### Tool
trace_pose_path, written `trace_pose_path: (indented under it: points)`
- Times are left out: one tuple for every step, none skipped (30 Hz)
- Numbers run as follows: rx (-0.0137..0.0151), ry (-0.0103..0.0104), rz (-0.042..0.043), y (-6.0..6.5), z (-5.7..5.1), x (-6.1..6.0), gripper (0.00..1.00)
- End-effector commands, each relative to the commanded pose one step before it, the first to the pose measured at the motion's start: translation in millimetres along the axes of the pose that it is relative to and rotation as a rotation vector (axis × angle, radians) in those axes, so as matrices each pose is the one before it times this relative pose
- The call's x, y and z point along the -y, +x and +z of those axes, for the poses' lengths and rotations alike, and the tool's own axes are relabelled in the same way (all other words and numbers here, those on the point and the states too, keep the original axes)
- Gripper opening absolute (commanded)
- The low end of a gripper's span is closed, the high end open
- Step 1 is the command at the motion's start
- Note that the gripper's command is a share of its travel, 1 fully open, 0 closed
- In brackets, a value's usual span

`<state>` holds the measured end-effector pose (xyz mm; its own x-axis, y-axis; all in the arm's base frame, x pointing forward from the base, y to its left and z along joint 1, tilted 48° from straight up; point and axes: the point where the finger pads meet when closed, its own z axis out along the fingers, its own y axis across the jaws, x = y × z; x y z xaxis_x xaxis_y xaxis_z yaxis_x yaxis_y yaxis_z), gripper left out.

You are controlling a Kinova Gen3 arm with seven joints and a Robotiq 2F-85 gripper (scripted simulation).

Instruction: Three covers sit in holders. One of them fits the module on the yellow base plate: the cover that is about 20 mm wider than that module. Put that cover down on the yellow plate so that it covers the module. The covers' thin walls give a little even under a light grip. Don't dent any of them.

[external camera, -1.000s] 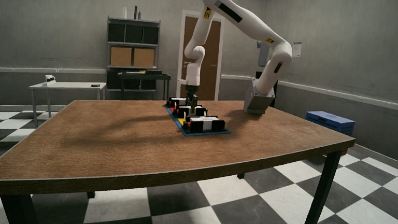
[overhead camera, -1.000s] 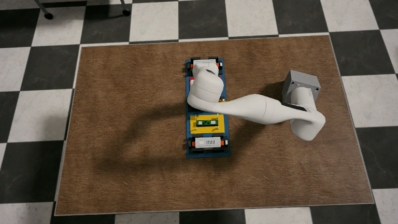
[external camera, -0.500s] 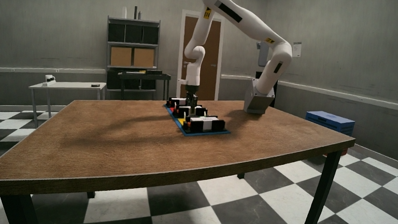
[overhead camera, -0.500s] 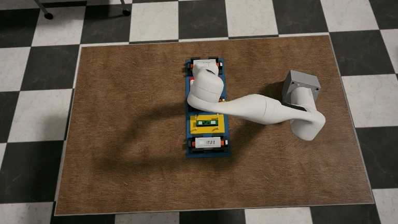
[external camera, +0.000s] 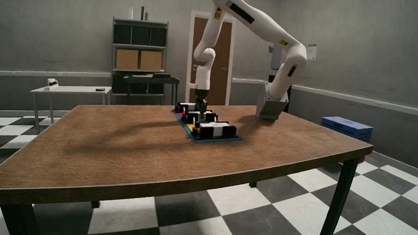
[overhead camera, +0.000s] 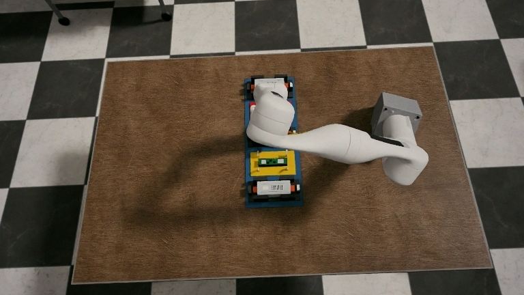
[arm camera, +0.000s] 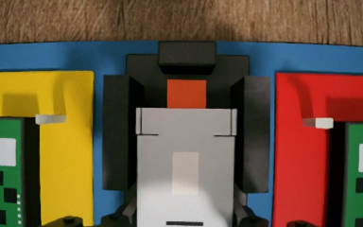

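Note:
A blue board point(overhead camera: 274, 203) point(external camera: 212, 140) point(arm camera: 57, 54) carries three white covers in black holders, a yellow plate point(overhead camera: 254, 169) point(arm camera: 66, 165) and a red plate point(arm camera: 293, 156). The green module point(overhead camera: 273, 161) point(arm camera: 10, 170) lies on the yellow plate. My gripper point(external camera: 201, 112) point(arm camera: 184, 215) is down over the middle holder, between the yellow and red plates, shut on the middle cover point(arm camera: 185, 142), which sits in its holder point(arm camera: 115, 137). In the overhead view the arm hides this cover. The near cover point(overhead camera: 273, 187) point(external camera: 215, 128) and the far cover point(overhead camera: 269, 82) point(external camera: 188, 105) rest in their holders.
A second green module point(arm camera: 354, 175) lies on the red plate. The arm's grey base point(overhead camera: 396, 112) point(external camera: 269, 106) stands on the wooden table point(overhead camera: 154, 160) to the right of the board. Small white pegs point(arm camera: 49, 119) point(arm camera: 318, 123) stand on both plates.

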<state>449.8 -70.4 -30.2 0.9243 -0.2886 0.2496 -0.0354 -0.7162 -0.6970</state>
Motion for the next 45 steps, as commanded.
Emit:
trace_pose_path:
  points:
    - [-0.00127,-0.00099,0.00009,0.43,-0.62,-0.42,0.0]
    - [0.0,0.0,0.0,0.0,0.0,0.0,0.0]
    - [0.0,0.0,0.0,0.0,0.0,0.0,0.0]
    - [0.0,0.0,0.0,0.0,0.0,0.0,0.0]
    - [0.0,0.0,0.0,0.0,0.0,0.0,0.0]
    - [0.0,0.0,0.0,0.0,0.0,0.0,0.0]
    - [0.0,0.0,0.0,0.0,0.0,0.0,0.0]
    - [0.0,0.0,0.0,0.0,0.0,0.0,0.0]
    - [0.0,0.0,0.0,0.0,0.0,0.0,0.0]
    - [0.0,0.0,0.0,0.0,0.0,0.0,0.0]
    - [0.0,0.0,0.0,0.0,0.0,0.0,0.0]
    - [0.0,0.0,0.0,0.0,0.0,0.0,0.0]
    - [0.0,0.0,0.0,0.0,0.0,0.0,0.0]
    - [0.0,0.0,0.0,0.0,0.0,0.0,0.0]
    - [0.0,0.0,0.0,0.0,0.0,0.0,0.0]
    - [0.0,0.0,0.0,0.0,0.0,0.0,0.0]
    - [0.0,0.0,0.0,0.0,0.0,0.0,0.0]
    - [0.0,0.0,0.0,0.0,0.0,0.0,0.0]
    - [0.0,0.0,0.0,0.0,0.0,0.0,0.0]
    - [0.0,0.0,0.0,0.0,0.0,0.0,0.0]
    - [0.0,0.0,0.0,0.0,0.0,0.0,0.0]
    - [0.0,0.0,0.0,0.0,0.0,0.0,0.0]
    - [0.0,0.0,0.0,0.0,0.0,0.0,0.0]
    - [0.0,0.0,0.0,0.0,0.0,0.0,0.0]
    - [0.0,0.0,0.0,0.0,0.0,0.0,0.0]
    - [0.0,0.0,0.0,0.0,0.0,0.0,0.0]
    - [0.0,0.0,0.0,0.0,0.0,0.0,0.0]
    - [0.0,0.0,0.0,0.0,0.0,0.0,0.0]
    - [0.0,0.0,0.0,0.0,0.0,0.0,0.0]
    - [0.0,0.0,0.0,0.0,0.0,0.0,0.0]
    - [0.0,0.0,0.0,0.0,0.0,0.0,0.0]
    - [0.0,0.0,0.0,0.0,-3.0,0.0,0.0]
    - [0.0,0.0,0.0,0.0,-3.0,0.0,0.0]
    - [0.0,0.0,0.0,0.0,-3.0,0.0,0.0]
    - [0.0,0.0,0.0,0.0,-3.0,0.0,0.0]
    - [0.0,0.0,0.0,0.0,-3.0,0.0,0.0]
    - [0.0,0.0,0.0,0.0,-3.0,0.0,0.0]
    - [0.0,0.0,0.0,0.0,-3.0,0.0,0.0]
    - [0.0,0.0,0.0,0.0,-3.0,0.0,0.0]
    - [0.0,0.0,0.0,0.0,-3.0,0.0,0.0]
    - [0.0,0.0,0.0,0.0,-3.0,0.0,0.0]
    - [0.0,0.0,0.0,0.0,0.0,0.0,0.0]
    - [0.0,0.0,0.0,0.0,0.0,0.0,0.0]
    - [0.0,0.0,0.0,0.0,0.0,0.0,0.0]
    - [0.0,0.0,0.0,0.0,0.0,0.0,0.0]
